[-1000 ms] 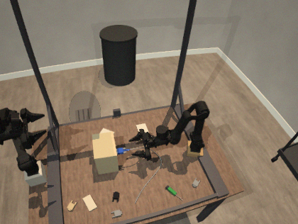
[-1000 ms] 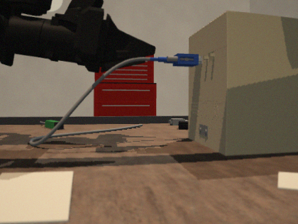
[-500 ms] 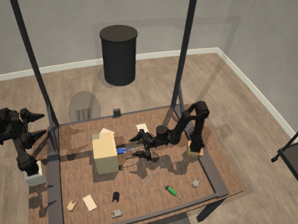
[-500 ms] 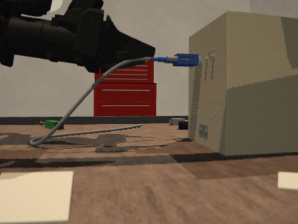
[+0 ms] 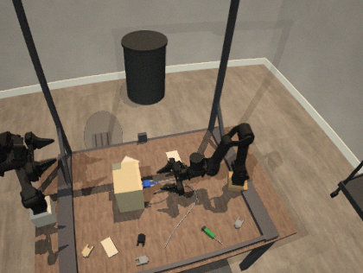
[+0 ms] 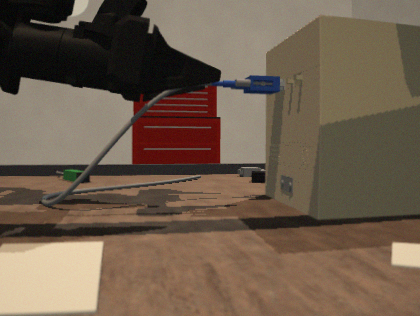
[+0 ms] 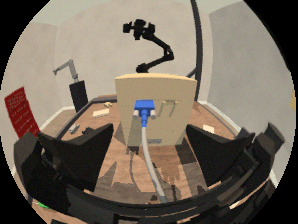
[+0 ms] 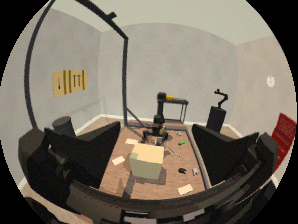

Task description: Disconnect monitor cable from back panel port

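Wooden tabletop [image 5: 125, 229] [image 6: 200, 270] [image 7: 135, 185] [image 8: 112, 180], supporting beige case [image 5: 128, 186] [image 6: 360, 70] [image 7: 165, 87] [image 8: 146, 162]; blue monitor plug [image 5: 147, 183] [image 6: 262, 84] [image 7: 144, 105] [image 8: 155, 144], sitting just ahead of left gripper [image 5: 158, 180] [image 6: 218, 80] [image 7: 151, 128] [image 8: 154, 143], which is gaping wide, gripping nothing.
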Motion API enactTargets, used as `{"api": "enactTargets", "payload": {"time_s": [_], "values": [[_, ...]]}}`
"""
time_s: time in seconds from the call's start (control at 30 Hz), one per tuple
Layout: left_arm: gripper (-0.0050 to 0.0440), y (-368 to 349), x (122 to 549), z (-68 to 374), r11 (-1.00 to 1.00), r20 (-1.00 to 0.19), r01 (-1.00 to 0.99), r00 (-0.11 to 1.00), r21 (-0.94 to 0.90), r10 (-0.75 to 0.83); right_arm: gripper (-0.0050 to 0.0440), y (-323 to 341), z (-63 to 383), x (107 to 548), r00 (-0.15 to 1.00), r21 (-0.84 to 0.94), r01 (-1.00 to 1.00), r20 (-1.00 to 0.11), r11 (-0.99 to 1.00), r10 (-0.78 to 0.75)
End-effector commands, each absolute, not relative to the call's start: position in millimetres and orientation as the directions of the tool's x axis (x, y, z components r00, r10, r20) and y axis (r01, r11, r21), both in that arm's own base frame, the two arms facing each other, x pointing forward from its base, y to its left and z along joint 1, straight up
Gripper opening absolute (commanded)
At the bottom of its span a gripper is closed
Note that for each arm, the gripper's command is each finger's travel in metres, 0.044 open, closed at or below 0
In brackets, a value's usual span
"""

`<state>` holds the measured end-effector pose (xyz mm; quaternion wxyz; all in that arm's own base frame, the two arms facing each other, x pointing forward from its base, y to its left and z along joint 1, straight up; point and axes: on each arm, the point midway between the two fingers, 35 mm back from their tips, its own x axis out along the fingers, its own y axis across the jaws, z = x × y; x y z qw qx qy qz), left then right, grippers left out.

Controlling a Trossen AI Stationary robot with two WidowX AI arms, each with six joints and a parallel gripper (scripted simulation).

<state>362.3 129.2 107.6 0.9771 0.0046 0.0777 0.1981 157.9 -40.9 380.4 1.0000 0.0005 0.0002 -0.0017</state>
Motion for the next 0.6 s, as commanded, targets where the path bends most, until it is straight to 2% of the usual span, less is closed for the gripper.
{"api": "enactTargets", "payload": {"time_s": [0.0, 0.23, 0.57], "values": [[0.044, 131, 367, 115, 0.914, -0.131, -0.397, 0.905, 0.077, 0.404, 0.044, -39, 384, 158, 1.0, -0.006, 0.0, 0.001, 1.0, 0.0], [0.044, 132, 370, 114, 0.9, -0.131, -0.412, 0.893, 0.143, 0.43, 0.044, -39, 384, 158, 1.0, -0.006, 0.0, 0.001, 1.0, 0.0], [0.044, 136, 380, 114, 0.835, -0.131, -0.441, 0.854, 0.33, 0.503, 0.044, -39, 384, 158, 1.0, -0.006, 0.0, 0.001, 1.0, 0.0]]}}
